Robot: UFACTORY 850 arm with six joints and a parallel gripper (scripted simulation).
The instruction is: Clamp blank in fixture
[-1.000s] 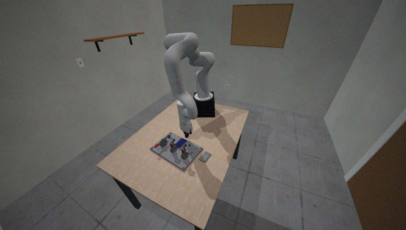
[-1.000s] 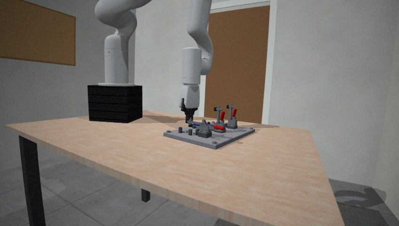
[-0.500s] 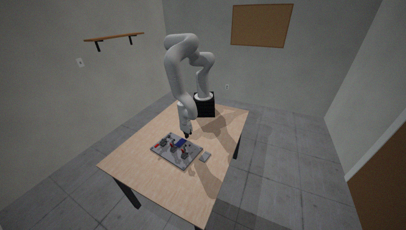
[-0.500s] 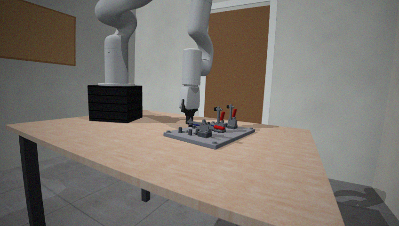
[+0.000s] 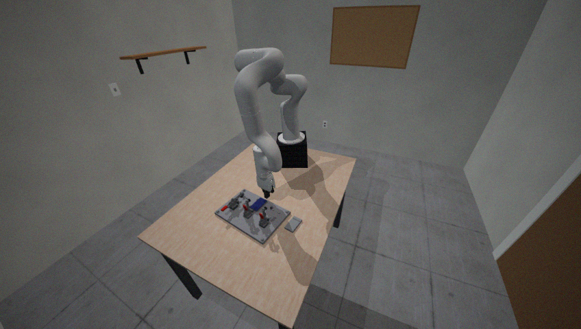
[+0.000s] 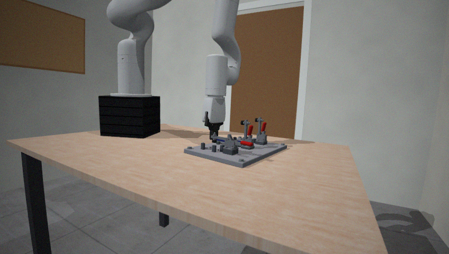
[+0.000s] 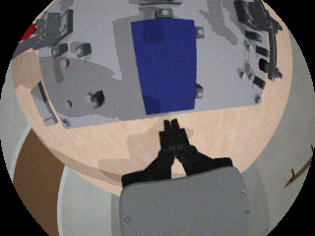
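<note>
The blank, a flat rectangular plate blue with layout fluid (image 5: 258, 203) (image 7: 167, 64), lies in the middle nest of the grey metal fixture plate (image 5: 240, 229) (image 6: 214, 159) (image 7: 221, 74), apparently low enough to be on its pads. The two small grey side blocks (image 7: 199, 31) (image 7: 199, 90) run along one edge to square it, and the grey stop block (image 7: 163, 13) bounds its far end; we cannot tell whether every contact is made. Our black two-fingered gripper (image 5: 267, 195) (image 6: 214, 140) (image 7: 169, 127) is pressed together on nothing, just beside the open end, we judge to nudge the blank home. The middle clamp's red handle (image 5: 245, 208) (image 6: 250, 130) stands unlocked, leaving room for that. The outer nests hold no part; the grey finished part (image 5: 292, 224) (image 7: 44, 103) lies beside the plate, seemingly flat on the wooden table (image 5: 195, 236) (image 6: 267, 194)
</note>
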